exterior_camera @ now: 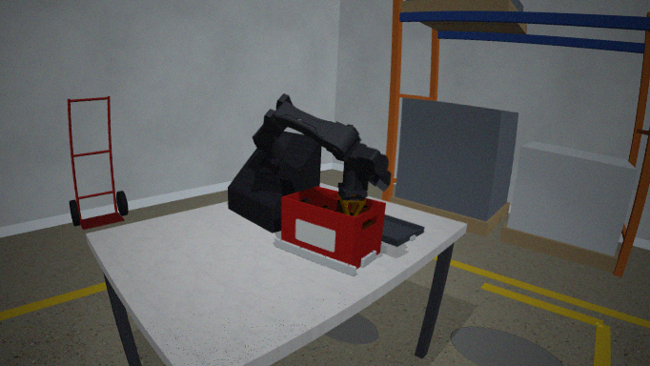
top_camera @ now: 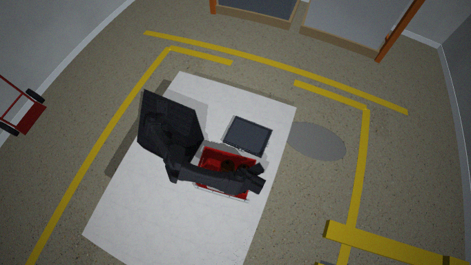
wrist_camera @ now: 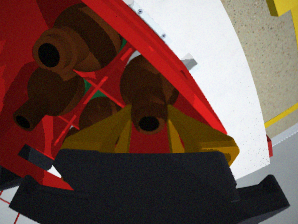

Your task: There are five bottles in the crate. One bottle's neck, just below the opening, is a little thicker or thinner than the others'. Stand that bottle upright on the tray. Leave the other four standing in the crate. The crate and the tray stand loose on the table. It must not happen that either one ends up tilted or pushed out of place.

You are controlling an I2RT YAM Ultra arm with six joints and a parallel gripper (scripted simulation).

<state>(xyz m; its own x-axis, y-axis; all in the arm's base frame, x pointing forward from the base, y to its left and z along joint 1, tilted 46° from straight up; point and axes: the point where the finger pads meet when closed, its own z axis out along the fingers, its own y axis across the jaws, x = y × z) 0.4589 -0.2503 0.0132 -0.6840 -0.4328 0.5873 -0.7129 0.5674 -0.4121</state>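
Note:
The red crate (top_camera: 229, 154) (exterior_camera: 348, 238) (wrist_camera: 172, 75) stands on the table with brown bottles upright inside. My gripper (exterior_camera: 353, 213) (wrist_camera: 149, 110) points down into the crate at its end near the table edge. Its yellow fingers are shut on the neck of a brown bottle (wrist_camera: 145, 75) beside the crate wall, just below the opening. A bottle with a wide mouth (wrist_camera: 90, 35), a bottle with a narrower neck (wrist_camera: 55, 92) and a partly covered bottle (wrist_camera: 100, 112) stand beside it. The fifth bottle is hidden in the wrist view. The dark tray (top_camera: 247, 136) (exterior_camera: 402, 231) is empty.
The tray lies close beside the crate. The arm (top_camera: 207, 176) (exterior_camera: 314, 129) reaches over the crate from its dark base (top_camera: 172, 128) (exterior_camera: 267, 191). Pale strips (top_camera: 221, 194) (exterior_camera: 314, 257) lie along the crate's foot. The table edge is near the crate's outer end.

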